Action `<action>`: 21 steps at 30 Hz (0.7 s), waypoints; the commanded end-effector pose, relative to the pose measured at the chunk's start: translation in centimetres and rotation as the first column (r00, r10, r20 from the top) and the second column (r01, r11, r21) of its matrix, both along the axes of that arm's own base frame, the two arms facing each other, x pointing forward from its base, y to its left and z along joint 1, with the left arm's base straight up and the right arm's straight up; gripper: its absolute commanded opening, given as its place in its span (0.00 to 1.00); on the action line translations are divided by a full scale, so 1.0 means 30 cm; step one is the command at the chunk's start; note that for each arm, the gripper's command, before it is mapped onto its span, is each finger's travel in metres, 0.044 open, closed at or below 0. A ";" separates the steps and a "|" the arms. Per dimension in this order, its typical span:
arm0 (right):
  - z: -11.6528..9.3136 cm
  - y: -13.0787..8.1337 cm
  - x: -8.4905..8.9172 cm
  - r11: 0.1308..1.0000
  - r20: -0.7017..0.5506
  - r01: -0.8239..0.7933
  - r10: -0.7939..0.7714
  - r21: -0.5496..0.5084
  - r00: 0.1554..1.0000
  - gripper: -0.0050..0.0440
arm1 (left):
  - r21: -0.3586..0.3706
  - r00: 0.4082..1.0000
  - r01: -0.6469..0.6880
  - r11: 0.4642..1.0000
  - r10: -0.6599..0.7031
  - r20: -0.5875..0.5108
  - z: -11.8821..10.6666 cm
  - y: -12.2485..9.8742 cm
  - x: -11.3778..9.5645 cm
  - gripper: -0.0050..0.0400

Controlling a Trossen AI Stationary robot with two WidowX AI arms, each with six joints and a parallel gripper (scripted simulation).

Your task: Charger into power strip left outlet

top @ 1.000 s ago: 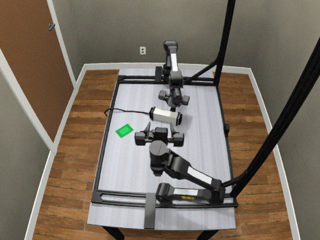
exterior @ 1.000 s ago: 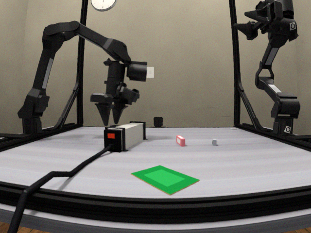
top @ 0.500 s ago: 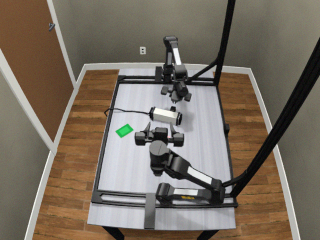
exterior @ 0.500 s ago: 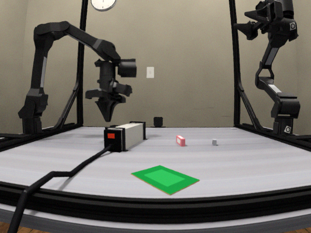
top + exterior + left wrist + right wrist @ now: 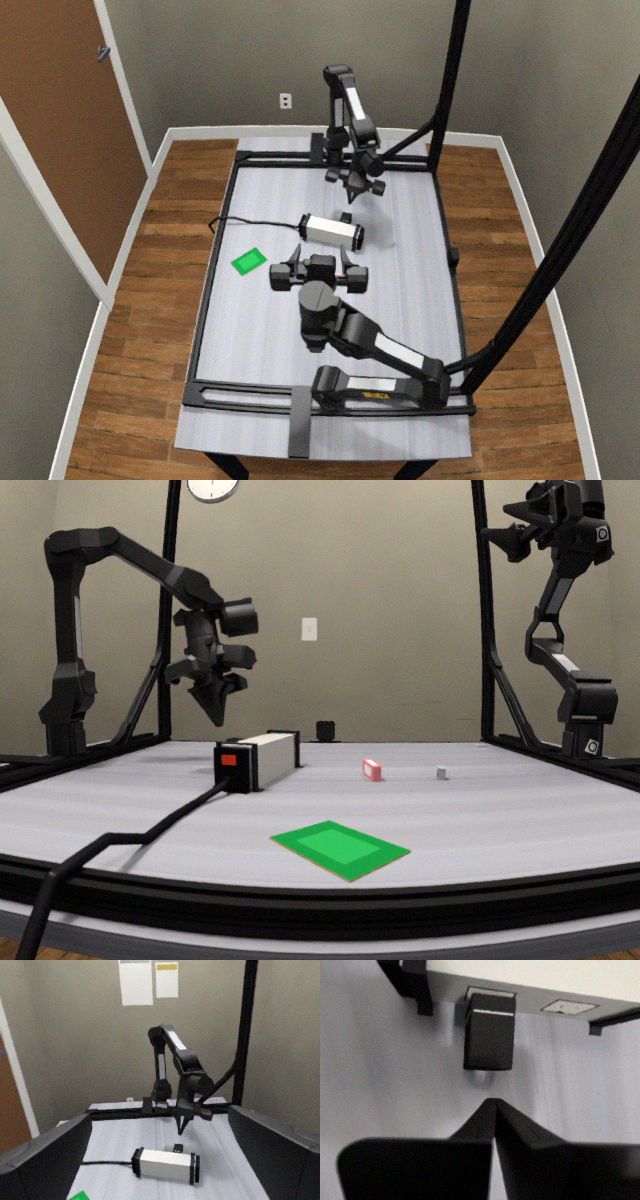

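Spread wide, the left fingers have nothing between them; they are raised on the strip's plain side, opposite its outlets. Pressed together, the right fingers are also without a load, pointing down on the outlet side, apart from the charger.

The tabletop is pale and streaked, edged by a black frame with tall posts. The left arm and the right arm stand at opposite ends of it.

Between them lies the strip, a long off-white body with black ends. A black cord leaves one end and runs over the frame. Near that side, a green mat lies flat, apart from the strip.

The charger, a black block, sits at the left outlet, its body sticking straight out from the strip. Its prongs are hidden, and whether it is fully seated cannot be told. The right outlet is uncovered. A small pink block stands on the tabletop, and well apart from it is a smaller grey cube.

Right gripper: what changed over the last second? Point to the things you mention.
The right gripper [image 5: 351, 200] [image 5: 219, 723] [image 5: 179, 1135] [image 5: 492, 1105] drew back from the charger [image 5: 345, 217] [image 5: 178, 1148] [image 5: 489, 1035] toward its own base, rising slightly, and its parted fingers came together on nothing. The charger, power strip [image 5: 330, 231] [image 5: 276, 753] [image 5: 165, 1165] [image 5: 535, 975] and open left gripper [image 5: 320, 247] [image 5: 494, 519] [image 5: 160, 1116] stayed put.
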State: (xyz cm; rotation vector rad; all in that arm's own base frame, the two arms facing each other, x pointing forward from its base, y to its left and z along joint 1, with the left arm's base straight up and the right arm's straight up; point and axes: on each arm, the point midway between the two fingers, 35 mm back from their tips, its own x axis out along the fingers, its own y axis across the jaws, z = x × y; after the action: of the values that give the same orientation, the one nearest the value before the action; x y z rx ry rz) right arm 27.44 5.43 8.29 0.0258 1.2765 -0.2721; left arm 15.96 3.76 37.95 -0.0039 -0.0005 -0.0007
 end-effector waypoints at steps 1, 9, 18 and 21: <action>0.033 0.008 -0.007 1.000 0.099 -0.008 0.008 -0.008 0.995 0.10 | 0.005 1.000 0.000 1.000 0.000 0.001 0.008 -0.002 0.000 1.00; 0.039 0.014 -0.029 1.000 0.196 -0.013 0.018 -0.026 0.980 0.09 | 0.005 1.000 0.000 1.000 0.000 0.001 0.008 -0.002 0.000 1.00; 0.046 0.020 -0.062 0.999 0.340 -0.013 0.025 -0.038 0.940 0.00 | 0.005 1.000 0.000 1.000 0.000 0.001 0.008 -0.002 0.000 1.00; 0.048 0.020 -0.074 0.999 0.386 -0.011 0.025 -0.037 0.922 0.00 | 0.005 1.000 0.000 1.000 0.000 0.001 0.008 -0.002 0.000 1.00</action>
State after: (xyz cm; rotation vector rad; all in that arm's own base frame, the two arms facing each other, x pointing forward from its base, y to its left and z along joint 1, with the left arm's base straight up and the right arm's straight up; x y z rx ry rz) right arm 25.41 5.91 9.01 0.0174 0.9529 -0.2658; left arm 15.96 3.76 37.95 -0.0039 -0.0005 -0.0007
